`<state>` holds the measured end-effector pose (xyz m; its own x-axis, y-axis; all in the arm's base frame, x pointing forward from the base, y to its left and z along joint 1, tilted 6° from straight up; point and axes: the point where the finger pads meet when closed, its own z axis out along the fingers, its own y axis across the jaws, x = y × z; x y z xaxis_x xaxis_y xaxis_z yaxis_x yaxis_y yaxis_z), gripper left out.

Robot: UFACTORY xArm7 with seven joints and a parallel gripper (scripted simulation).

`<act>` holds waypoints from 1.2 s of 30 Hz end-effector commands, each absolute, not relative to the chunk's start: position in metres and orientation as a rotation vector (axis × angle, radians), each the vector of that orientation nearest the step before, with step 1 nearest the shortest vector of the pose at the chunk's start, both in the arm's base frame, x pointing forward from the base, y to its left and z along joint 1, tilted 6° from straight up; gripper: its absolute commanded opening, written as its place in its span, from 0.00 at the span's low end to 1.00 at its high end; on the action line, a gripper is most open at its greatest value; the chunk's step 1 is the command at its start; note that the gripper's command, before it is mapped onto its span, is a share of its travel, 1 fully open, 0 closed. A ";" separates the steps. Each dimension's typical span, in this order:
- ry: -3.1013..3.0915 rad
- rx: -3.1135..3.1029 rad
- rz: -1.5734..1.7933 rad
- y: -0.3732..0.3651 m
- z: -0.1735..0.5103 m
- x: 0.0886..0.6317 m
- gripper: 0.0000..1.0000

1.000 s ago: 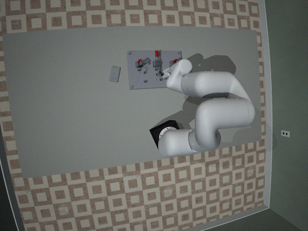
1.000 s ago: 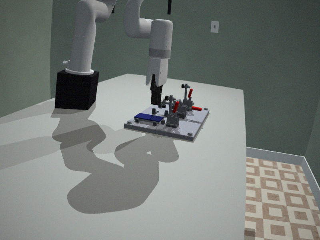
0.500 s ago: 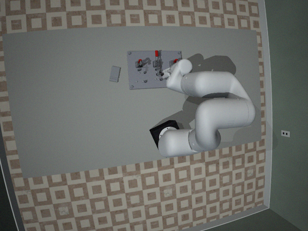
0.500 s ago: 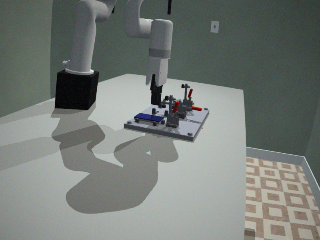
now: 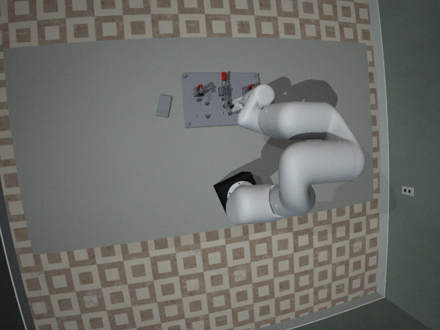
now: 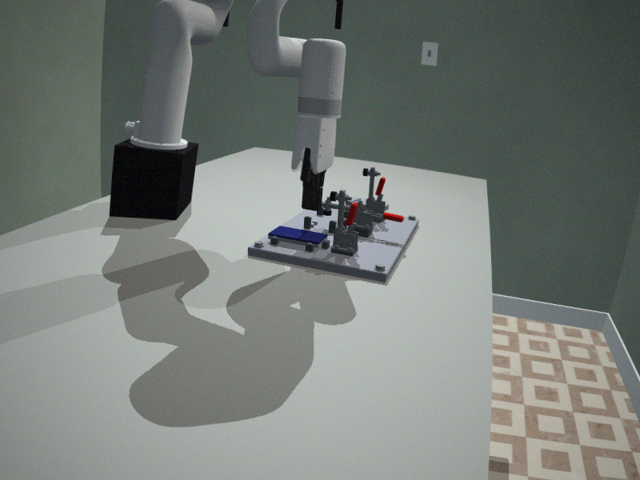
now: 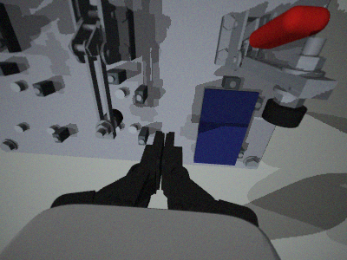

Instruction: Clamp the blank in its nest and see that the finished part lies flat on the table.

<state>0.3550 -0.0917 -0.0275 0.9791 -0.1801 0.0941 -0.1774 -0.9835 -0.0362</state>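
Note:
The blue blank (image 6: 298, 235) (image 7: 225, 126) lies flat in the nest at the arm's end of the grey fixture plate (image 5: 193, 113) (image 6: 379, 254); my arm hides it in the top view. That nest's clamp has a red handle (image 7: 290, 27) (image 6: 352, 213) tilted up. Its black pad (image 7: 284, 114) shows beside the blank's edge, not on it. My gripper (image 6: 311, 204) (image 7: 165, 145) is shut and empty. It hangs just above the plate's front edge, between the blank's nest and the middle nest. The grey finished part (image 5: 164, 105) lies flat on the table left of the plate.
The middle clamp (image 5: 223, 75) (image 6: 393, 217) has its red handle laid back and its linkage (image 7: 97, 87) raised. A third clamp (image 5: 199, 87) (image 6: 380, 186) stands at the far nest. Small pads and blocks stud the plate. The arm's black base (image 5: 231, 184) (image 6: 150, 178) stands on the table.

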 end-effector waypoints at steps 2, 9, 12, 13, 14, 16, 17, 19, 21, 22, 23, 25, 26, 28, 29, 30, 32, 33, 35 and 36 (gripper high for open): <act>0.279 -3.098 -0.156 -0.092 -0.027 0.356 0.00; 0.279 -3.098 -0.156 -0.092 -0.027 0.356 0.00; 0.279 -3.098 -0.156 -0.094 -0.028 0.353 0.00; 0.279 -3.098 -0.156 -0.094 -0.028 0.353 0.00; 0.279 -3.098 -0.156 -0.094 -0.028 0.353 0.00; 0.279 -3.098 -0.156 -0.097 -0.028 0.346 0.00; 0.279 -3.098 -0.156 -0.099 -0.029 0.341 0.00; 0.279 -3.098 -0.156 -0.104 -0.030 0.330 0.00; 0.279 -3.098 -0.156 -0.110 -0.032 0.317 0.00; 0.279 -3.098 -0.156 -0.113 -0.032 0.311 0.00; 0.279 -3.098 -0.156 -0.116 -0.033 0.305 0.00; 0.279 -3.098 -0.156 -0.122 -0.034 0.293 0.00; 0.279 -3.098 -0.156 -0.124 -0.035 0.288 0.00; 0.279 -3.098 -0.156 -0.128 -0.036 0.280 0.00; 0.279 -3.098 -0.156 -0.130 -0.036 0.276 0.00; 0.279 -3.098 -0.156 -0.130 -0.036 0.276 0.00; 0.279 -3.098 -0.156 -0.131 -0.036 0.273 0.00; 0.279 -3.098 -0.156 -0.132 -0.037 0.271 0.00; 0.279 -3.098 -0.156 -0.134 -0.037 0.267 0.00; 0.279 -3.098 -0.156 -0.134 -0.037 0.266 0.00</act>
